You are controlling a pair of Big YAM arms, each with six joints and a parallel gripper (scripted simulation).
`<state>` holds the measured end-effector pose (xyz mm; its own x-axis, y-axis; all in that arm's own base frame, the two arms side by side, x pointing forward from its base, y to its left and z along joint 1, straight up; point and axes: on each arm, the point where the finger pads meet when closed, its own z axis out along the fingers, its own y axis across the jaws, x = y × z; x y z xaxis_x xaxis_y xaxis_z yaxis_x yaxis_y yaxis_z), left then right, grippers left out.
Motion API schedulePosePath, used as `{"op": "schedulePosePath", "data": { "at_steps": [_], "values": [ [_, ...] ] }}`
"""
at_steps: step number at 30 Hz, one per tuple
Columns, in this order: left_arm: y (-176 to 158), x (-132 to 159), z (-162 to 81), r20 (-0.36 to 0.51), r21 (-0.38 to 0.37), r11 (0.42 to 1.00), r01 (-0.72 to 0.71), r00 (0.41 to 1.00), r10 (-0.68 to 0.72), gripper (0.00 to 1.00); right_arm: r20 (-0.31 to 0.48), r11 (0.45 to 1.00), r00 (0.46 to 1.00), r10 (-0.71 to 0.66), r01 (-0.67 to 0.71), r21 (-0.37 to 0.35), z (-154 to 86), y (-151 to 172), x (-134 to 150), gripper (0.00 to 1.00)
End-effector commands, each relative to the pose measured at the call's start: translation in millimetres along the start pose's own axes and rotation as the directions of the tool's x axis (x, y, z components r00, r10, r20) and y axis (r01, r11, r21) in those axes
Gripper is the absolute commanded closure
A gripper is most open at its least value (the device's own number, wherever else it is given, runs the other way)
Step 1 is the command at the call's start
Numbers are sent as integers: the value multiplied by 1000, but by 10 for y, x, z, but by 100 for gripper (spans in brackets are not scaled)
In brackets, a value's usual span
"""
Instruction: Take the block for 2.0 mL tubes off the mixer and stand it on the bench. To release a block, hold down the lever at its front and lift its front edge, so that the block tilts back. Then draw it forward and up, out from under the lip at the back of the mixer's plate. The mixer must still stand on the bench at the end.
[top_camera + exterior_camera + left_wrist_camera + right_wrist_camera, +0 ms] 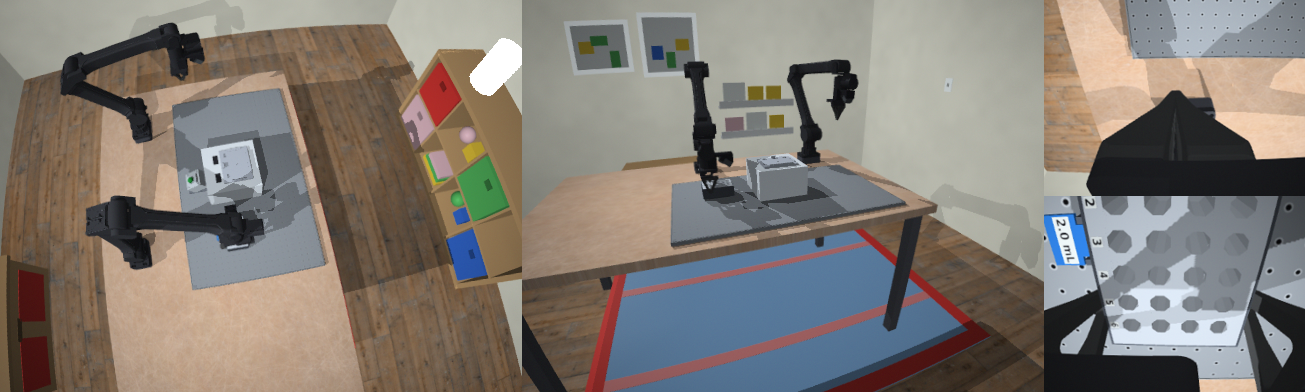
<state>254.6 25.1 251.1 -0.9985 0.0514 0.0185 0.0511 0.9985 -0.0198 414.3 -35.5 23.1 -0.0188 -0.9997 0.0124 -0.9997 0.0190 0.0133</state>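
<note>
The block for 2.0 mL tubes (239,246) (720,191) (1177,259) is off the mixer, upright and level, low over the grey mat beside it. I cannot tell whether its underside touches the mat. Its blue label (1063,240) reads 2.0 mL. My right gripper (709,184) (1175,294) is shut on the block, one finger on each side. The white mixer (235,192) (784,181) stands on the mat with its top plate (234,164) (779,162) bare of the block. The lever is too small to make out. My left gripper (181,77) (837,117) (1175,98) is shut and empty, high off the table.
A small white box with a green knob (191,180) stands in front of the mixer. The grey mat (295,245) (692,227) (1160,32) lies on the wooden table (225,340) (587,215). The right arm reaches over the mat close beside the mixer.
</note>
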Motion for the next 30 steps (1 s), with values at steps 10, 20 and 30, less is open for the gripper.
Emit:
{"op": "schedulePosePath", "data": {
  "at_steps": [10,20,30],
  "values": [
    [22,-180,-253,73,-11,1000,-6,997,7,100,7,995,1000,-17,16,99,-338,-420,-25,100],
    [24,-196,-288,81,-12,1000,-7,997,8,100,7,995,1000,-11,11,99,-316,-429,-3,100],
    [25,-211,-320,88,-14,1000,-7,996,8,100,7,995,1000,-9,8,101,-296,-436,5,100]
  ]
}}
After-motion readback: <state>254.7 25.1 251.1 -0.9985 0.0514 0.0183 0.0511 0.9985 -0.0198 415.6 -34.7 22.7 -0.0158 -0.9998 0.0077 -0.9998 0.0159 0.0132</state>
